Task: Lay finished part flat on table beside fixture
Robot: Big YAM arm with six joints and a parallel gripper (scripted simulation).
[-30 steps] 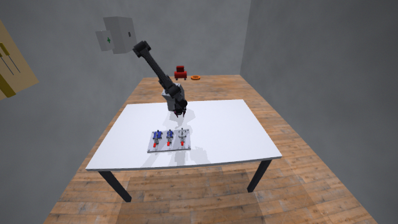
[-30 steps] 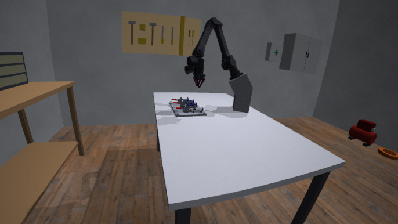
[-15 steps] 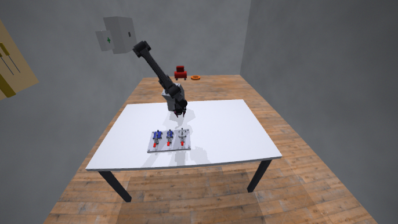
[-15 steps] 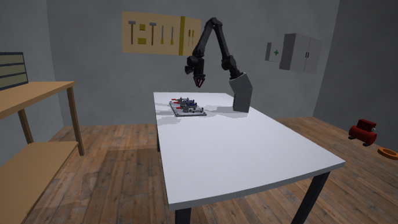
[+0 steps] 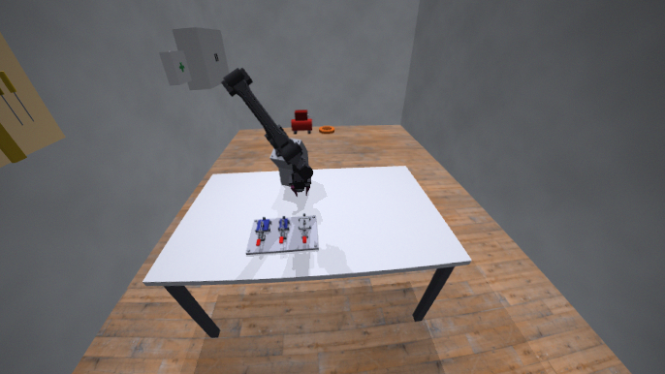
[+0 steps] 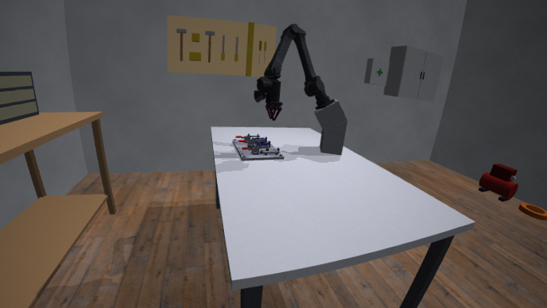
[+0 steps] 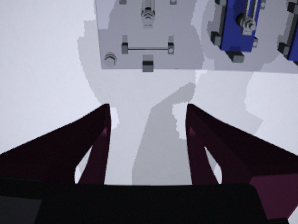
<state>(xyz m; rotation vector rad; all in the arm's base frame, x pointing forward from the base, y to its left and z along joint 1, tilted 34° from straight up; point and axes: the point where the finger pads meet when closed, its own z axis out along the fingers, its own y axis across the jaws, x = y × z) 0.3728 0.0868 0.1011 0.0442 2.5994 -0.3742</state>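
The pincer [image 5: 300, 194] [image 6: 273, 119] [image 7: 148, 113] stands half-open, empty; the finished part, indistinct here, is probably stiff and slick, best gripped by opposite edges.

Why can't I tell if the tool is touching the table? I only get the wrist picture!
Observer: The exterior view shows the tool up in the air, above the table.

Operator: Ooh! Are there any red bits on the metal plate?

Observer: Yes, three red handles are in a row over the fixture plate.

Operator: Is anything on the floor?

Observer: A red machine stands there, with an orange ring lying near it.
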